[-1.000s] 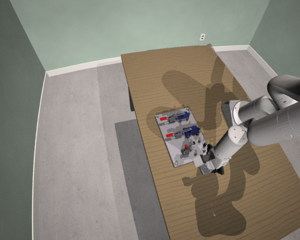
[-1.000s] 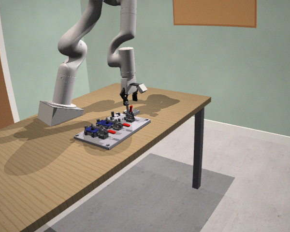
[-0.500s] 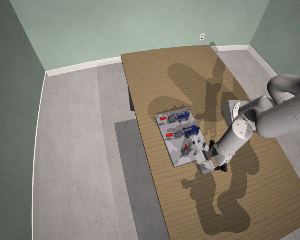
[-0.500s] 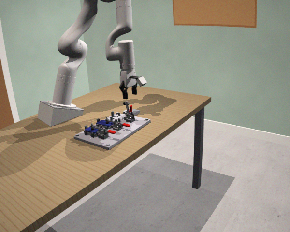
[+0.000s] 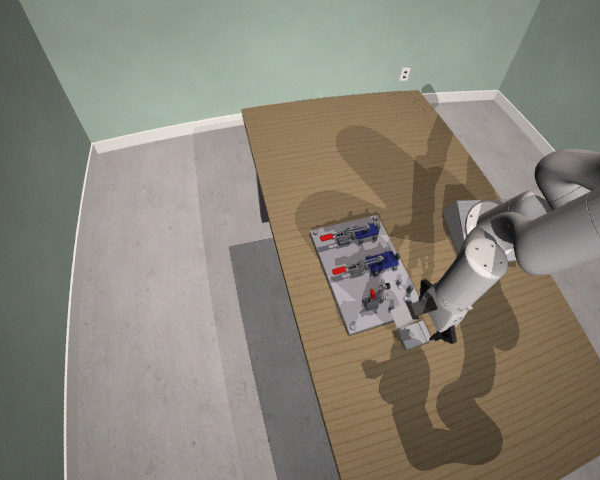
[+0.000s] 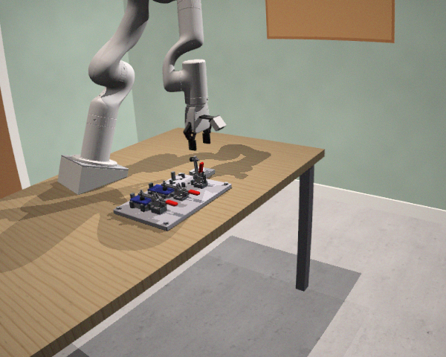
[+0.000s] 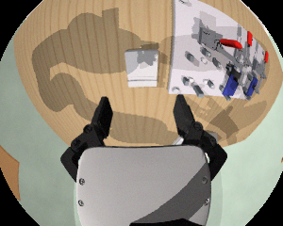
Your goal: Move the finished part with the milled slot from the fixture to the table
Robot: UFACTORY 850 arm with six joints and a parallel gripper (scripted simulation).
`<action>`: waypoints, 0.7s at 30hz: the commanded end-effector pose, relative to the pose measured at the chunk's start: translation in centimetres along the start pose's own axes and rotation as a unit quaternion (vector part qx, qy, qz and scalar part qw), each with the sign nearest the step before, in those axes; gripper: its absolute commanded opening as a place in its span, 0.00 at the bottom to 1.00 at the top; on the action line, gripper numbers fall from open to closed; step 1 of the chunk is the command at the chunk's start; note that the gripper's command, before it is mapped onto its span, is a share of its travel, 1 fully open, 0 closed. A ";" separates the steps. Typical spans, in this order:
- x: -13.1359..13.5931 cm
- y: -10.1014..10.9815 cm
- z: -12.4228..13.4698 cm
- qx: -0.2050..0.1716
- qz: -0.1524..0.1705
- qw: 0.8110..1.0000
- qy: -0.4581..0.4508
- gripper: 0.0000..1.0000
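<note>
While the small grey metal block with the slot [image 7: 141, 67] lies flat on the brown wooden bench [image 7: 85, 0] beside the grey fixture plate [image 7: 182, 32], the black jaws hang wide open above it, holding nothing.

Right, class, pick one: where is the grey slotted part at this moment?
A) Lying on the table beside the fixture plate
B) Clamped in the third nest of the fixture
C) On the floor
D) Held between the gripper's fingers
A: the grey part lies on the wooden table beside the fixture plate, with the open gripper above it, holding nothing.
</note>
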State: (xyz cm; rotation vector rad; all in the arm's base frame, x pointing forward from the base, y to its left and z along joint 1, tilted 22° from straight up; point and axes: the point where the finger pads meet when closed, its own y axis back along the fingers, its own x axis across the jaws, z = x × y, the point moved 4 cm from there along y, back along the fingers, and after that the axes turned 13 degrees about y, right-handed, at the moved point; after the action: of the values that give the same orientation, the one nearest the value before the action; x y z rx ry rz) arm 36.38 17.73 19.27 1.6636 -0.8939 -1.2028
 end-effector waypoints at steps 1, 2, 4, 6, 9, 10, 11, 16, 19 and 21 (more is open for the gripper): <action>0.0 0.0 -0.1 0.001 0.000 1.000 0.000 0.95; 0.0 0.0 -0.1 0.001 0.000 1.000 0.000 0.95; 0.0 0.0 -0.1 0.001 0.000 1.000 0.000 0.95; 0.0 0.0 -0.1 0.001 0.000 1.000 0.000 0.95; 0.0 0.0 -0.1 0.001 0.000 1.000 0.000 0.95; 0.0 0.0 -0.1 0.001 0.000 1.000 0.000 0.95; 0.0 0.1 -0.1 0.001 0.000 1.000 0.000 0.95; 0.0 0.3 -0.1 0.001 0.000 1.000 0.000 0.95; 0.0 0.6 -0.1 0.001 0.000 1.000 0.000 0.95; 0.0 0.9 -0.1 0.001 0.000 1.000 0.000 0.95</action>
State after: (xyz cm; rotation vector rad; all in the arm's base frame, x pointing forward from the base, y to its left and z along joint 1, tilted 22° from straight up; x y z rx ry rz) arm 36.36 17.59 19.63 1.6639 -0.8938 -1.2027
